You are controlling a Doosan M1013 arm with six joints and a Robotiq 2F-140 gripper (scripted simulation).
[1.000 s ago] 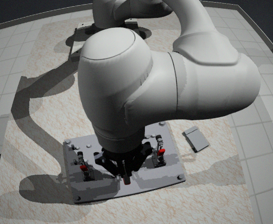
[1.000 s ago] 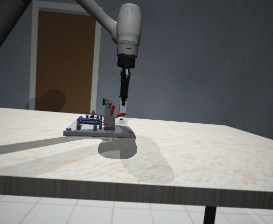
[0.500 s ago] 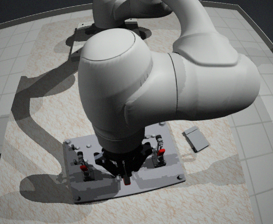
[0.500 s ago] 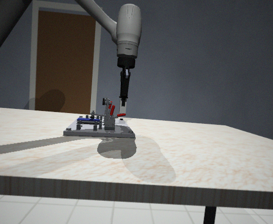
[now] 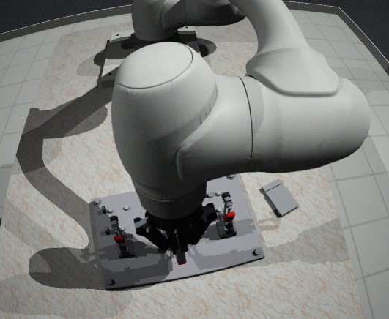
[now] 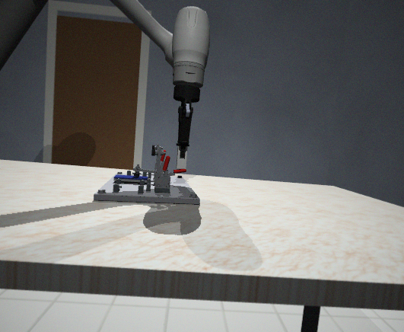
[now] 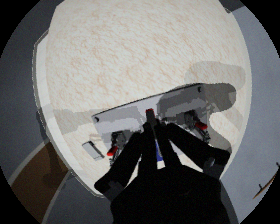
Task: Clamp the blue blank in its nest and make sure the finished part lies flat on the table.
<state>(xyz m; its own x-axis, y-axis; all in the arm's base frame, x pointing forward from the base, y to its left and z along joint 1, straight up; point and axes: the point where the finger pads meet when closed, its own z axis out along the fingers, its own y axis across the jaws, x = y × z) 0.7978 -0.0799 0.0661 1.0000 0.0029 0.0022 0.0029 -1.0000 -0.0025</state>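
Pale marbled table (image 5: 55, 154) is filling the top view, with grey floor tiles running round it, and my own bulky white arm (image 5: 201, 117) is blocking most of the fixture plate (image 5: 216, 263), hiding the middle nest entirely. My gripper (image 5: 180, 256) is hanging over the plate's front half with its fingers pressed together on nothing, their tips just above a red handle (image 5: 181, 260) that is lying low. Two more clamps are flanking me, one with a red handle on the left (image 5: 119, 239) and one on the right (image 5: 229, 216), both standing up. Off the plate to the right, the grey finished part (image 5: 279, 197) is lying flat on the table, well apart from the fixture. From the exterior view, a brown door (image 6: 95, 87) and a dark grey wall are sitting behind the table; my gripper (image 6: 181, 155) is pointing straight down, clenched, just above the level red handle (image 6: 179, 170), and whether it is touching I cannot tell. The blue blank (image 6: 131, 177) is lying low in the fixture behind the clamps, its exact seating too small to judge. Through the wrist view, my dark closed fingers are covering the centre of the plate (image 7: 124, 112), red handles peeking out on either side.
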